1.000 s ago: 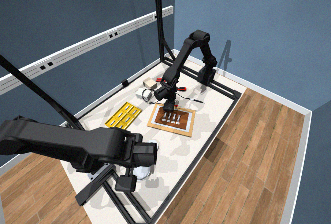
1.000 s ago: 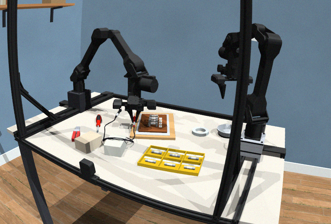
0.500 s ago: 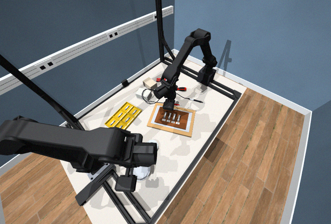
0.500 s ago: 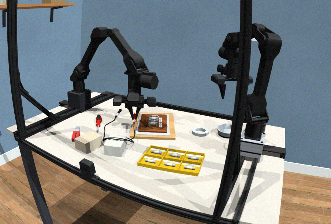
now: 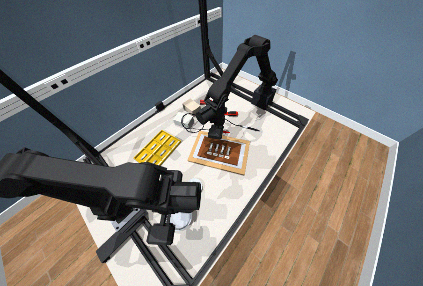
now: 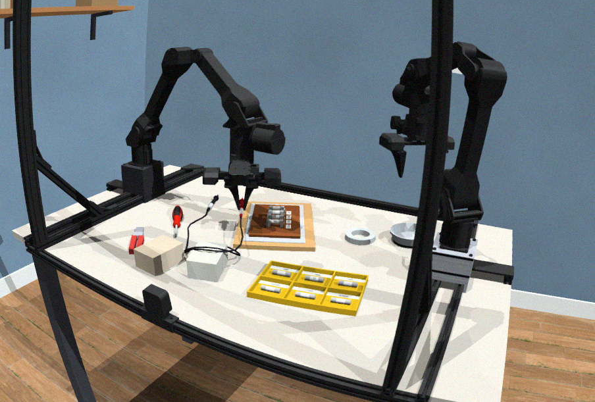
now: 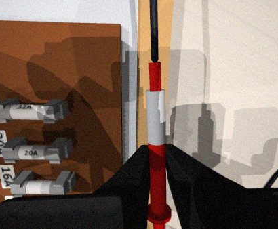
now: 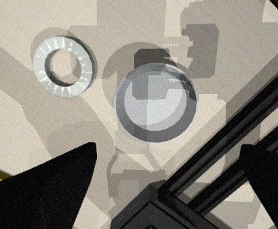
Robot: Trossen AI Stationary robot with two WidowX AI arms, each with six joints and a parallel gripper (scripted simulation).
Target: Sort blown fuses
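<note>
My left gripper (image 7: pixel 156 151) (image 6: pixel 241 201) is shut on the red probe (image 7: pixel 157 162), which points down beside the fuse board (image 7: pixel 98 61) (image 6: pixel 253 230). Its lamp band (image 7: pixel 156 116) is white, not green. The 32A fuse (image 7: pixel 31 112) and 20A fuse (image 7: pixel 30 153) sit in clips; a third fuse (image 7: pixel 37 187) sits by the 16A label. The fourth clip pair is mostly hidden there. The black probe (image 6: pixel 211 204) (image 5: pixel 251 128) lies on the table. The yellow tray (image 6: pixel 301 303) holds several fuses. My right gripper (image 8: pixel 167 150) is open and empty, high near the empty scrap dish (image 8: pixel 154 105) (image 6: pixel 402 235).
A pale ring (image 8: pixel 38 69) (image 6: pixel 351 238) lies beside the dish. A white block (image 6: pixel 204 268) with coiled cable, a beige block (image 6: pixel 156 256), red cutter (image 6: pixel 135 242) and screwdriver (image 6: pixel 177 217) lie on the other side of the board. Frame rails border the table.
</note>
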